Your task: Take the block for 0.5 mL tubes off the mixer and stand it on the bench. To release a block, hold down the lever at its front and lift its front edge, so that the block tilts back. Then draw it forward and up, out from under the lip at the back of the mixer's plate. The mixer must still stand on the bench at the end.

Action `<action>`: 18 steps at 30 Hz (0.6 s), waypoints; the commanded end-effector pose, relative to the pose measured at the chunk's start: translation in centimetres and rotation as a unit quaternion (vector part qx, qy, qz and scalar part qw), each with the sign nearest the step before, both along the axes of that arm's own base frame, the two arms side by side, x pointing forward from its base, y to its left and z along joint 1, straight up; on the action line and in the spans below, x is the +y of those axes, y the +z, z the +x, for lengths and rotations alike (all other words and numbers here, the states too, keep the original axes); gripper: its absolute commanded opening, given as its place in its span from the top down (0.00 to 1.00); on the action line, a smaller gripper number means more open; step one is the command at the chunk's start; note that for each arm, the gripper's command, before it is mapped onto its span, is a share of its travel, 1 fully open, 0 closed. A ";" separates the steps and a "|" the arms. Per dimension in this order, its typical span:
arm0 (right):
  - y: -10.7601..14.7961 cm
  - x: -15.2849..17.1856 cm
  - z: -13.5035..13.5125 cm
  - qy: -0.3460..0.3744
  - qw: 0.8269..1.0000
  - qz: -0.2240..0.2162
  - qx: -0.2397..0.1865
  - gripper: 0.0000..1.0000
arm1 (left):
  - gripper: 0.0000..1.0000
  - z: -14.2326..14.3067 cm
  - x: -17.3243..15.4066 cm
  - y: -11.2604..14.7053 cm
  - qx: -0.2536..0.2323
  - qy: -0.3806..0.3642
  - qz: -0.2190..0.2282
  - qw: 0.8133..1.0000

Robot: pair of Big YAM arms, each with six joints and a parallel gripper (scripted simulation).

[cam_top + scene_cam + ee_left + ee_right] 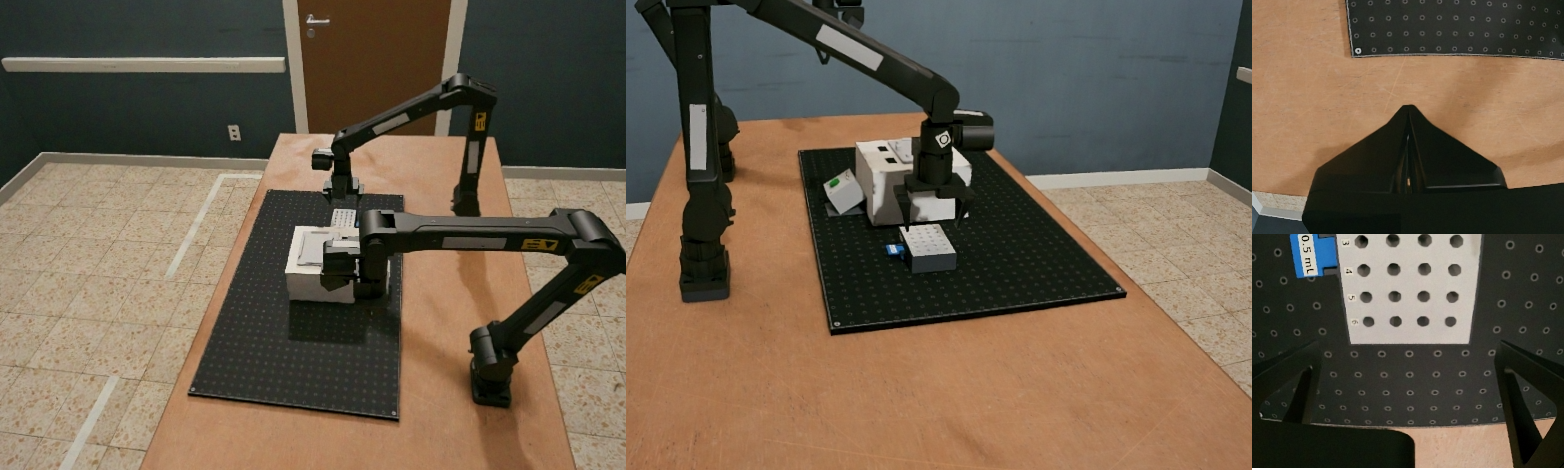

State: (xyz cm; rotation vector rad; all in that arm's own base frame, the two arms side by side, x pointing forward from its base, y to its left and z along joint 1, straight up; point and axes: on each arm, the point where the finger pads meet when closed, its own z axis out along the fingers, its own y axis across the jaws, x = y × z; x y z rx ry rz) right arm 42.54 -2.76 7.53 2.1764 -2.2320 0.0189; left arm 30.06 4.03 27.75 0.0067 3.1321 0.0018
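My right gripper spread above the block, my left gripper pressed together, the mixer beside the block.

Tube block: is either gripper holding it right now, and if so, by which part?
Neither holds it. The right gripper is open above the block; the left gripper is shut on nothing.

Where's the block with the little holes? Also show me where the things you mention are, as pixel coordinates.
In the exterior view, the block (344,218) (928,240) (1409,284) sits on the black board, in front of the white mixer, below the right gripper (343,202) (932,226) (1408,350).
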 end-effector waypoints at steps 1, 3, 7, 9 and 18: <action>2.9 0.4 2.0 0.001 1.000 -0.003 -0.028 0.00 | 1.00 0.4 0.2 0.9 -0.008 0.001 0.000 1.000; 2.9 0.4 2.0 0.001 1.000 -0.003 -0.028 0.00 | 1.00 0.4 0.2 0.9 -0.008 0.001 0.000 1.000; 2.4 -0.4 1.6 -0.008 1.000 -0.003 -0.030 0.00 | 1.00 0.7 0.3 1.6 -0.016 0.001 0.001 1.000; 2.5 -0.5 1.7 -0.009 0.999 -0.003 -0.033 0.00 | 1.00 0.9 0.3 1.9 -0.020 0.001 0.002 1.000; 4.1 -0.9 2.2 0.008 1.000 -0.003 -0.028 0.00 | 1.00 1.1 0.3 2.4 -0.026 0.001 0.003 1.000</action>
